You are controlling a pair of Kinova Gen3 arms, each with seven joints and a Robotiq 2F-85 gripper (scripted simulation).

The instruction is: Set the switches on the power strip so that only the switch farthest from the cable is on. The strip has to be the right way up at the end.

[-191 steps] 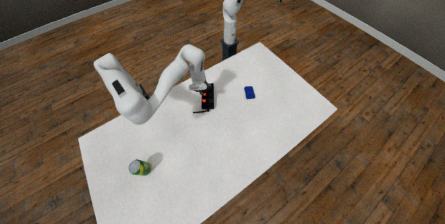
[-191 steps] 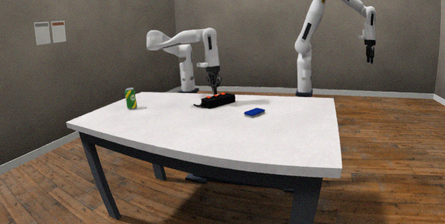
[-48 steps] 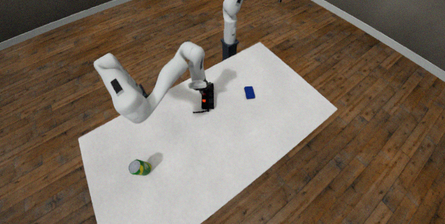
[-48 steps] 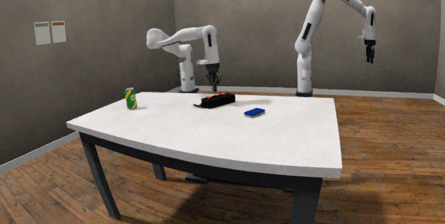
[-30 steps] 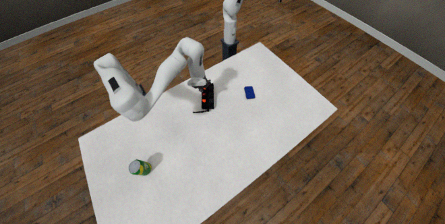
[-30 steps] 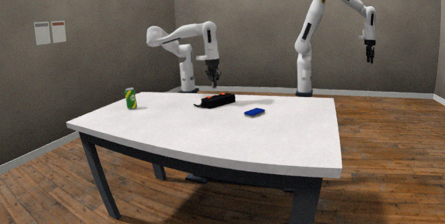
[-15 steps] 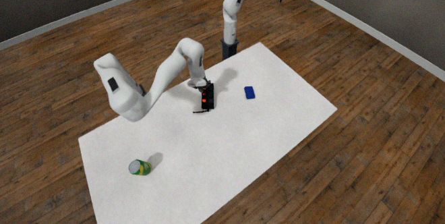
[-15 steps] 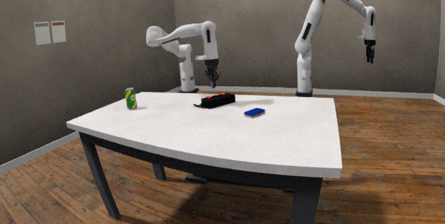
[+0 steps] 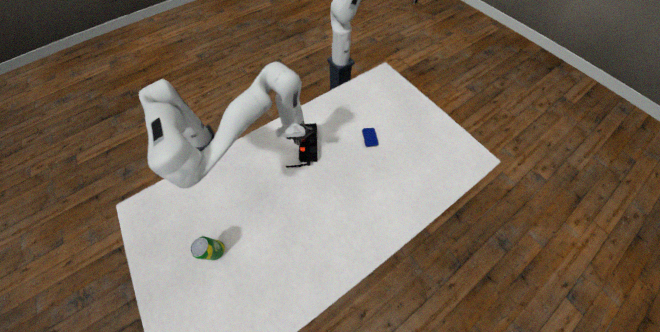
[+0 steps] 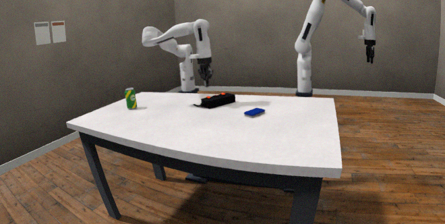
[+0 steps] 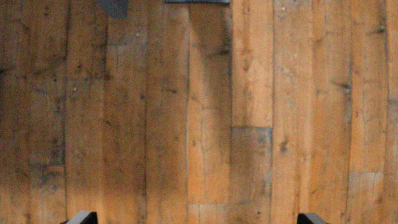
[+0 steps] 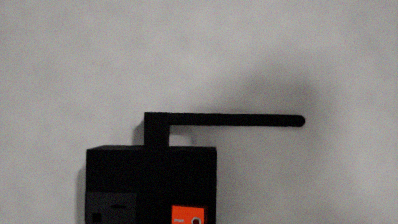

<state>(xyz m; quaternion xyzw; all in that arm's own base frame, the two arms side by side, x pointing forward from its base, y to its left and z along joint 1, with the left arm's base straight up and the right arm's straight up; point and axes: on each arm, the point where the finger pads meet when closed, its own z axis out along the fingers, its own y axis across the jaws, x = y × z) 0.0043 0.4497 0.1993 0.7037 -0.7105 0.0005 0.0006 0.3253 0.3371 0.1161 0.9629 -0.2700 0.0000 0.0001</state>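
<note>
The black power strip (image 9: 312,154) (image 10: 219,102) (image 12: 150,172) lies right way up, its switches facing up. Its cable (image 9: 297,165) (image 12: 235,119) leaves one short end and bends sideways. The switch nearest the cable (image 9: 302,149) (image 10: 208,97) (image 12: 188,214) shows bright orange. Another bright orange switch (image 10: 223,94) shows toward the far end. The middle part shows only a faint red, too small to read. My right gripper (image 10: 207,85) is shut and empty, above the strip; in the top view it hides part of the switch row. My left gripper (image 10: 370,61) (image 11: 196,218) is open and empty, beyond the table over the floor.
A blue flat block (image 9: 370,137) (image 10: 254,112) lies on the white table (image 9: 350,210) (image 10: 202,131), on the side of the strip away from the right arm's base. A green and yellow can (image 9: 209,248) (image 10: 131,98) stands upright well away, on the strip's cable-end side.
</note>
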